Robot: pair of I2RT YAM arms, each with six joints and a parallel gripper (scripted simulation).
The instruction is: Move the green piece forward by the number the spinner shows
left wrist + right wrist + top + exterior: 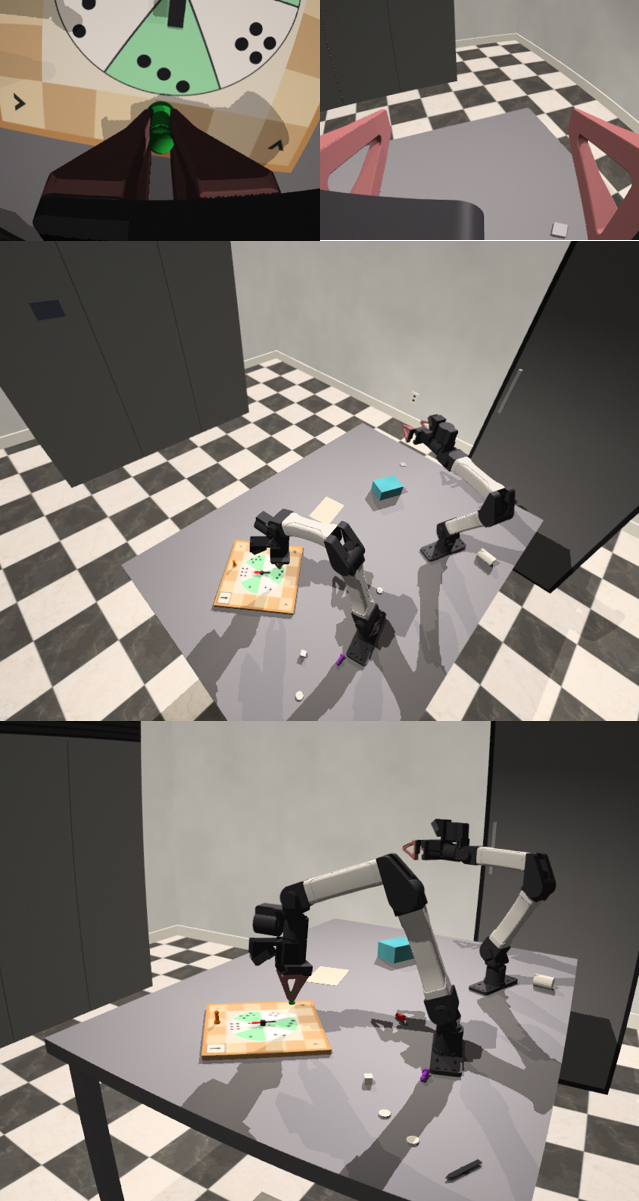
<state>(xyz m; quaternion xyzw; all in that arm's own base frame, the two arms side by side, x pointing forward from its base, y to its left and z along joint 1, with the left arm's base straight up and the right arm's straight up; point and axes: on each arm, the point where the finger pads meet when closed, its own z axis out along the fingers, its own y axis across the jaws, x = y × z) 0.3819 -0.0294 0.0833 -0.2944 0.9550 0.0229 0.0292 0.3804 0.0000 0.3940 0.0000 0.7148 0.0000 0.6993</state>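
The green piece (291, 1001) (161, 126) is pinched between the fingertips of my left gripper (161, 120), which is shut on it and points down over the board (258, 600) (247, 1050) (68, 110). The piece is over the far side in the exterior view, near the corner with an arrow mark; whether it touches the board is hard to tell. The spinner (263, 572) (263, 1022) has its red tip toward the white sector with several dots, on the orange piece's side. My right gripper (413, 425) (479, 119) is open and empty, raised far from the board.
An orange piece (234, 563) (216, 1017) stands on the board. A teal block (386, 488) (394, 950) and a cream sheet (326, 509) (328, 975) lie behind. A purple piece (340, 659) (424, 1074), a red piece (400, 1017) and a white cube (303, 653) (367, 1078) lie around the left arm's base.
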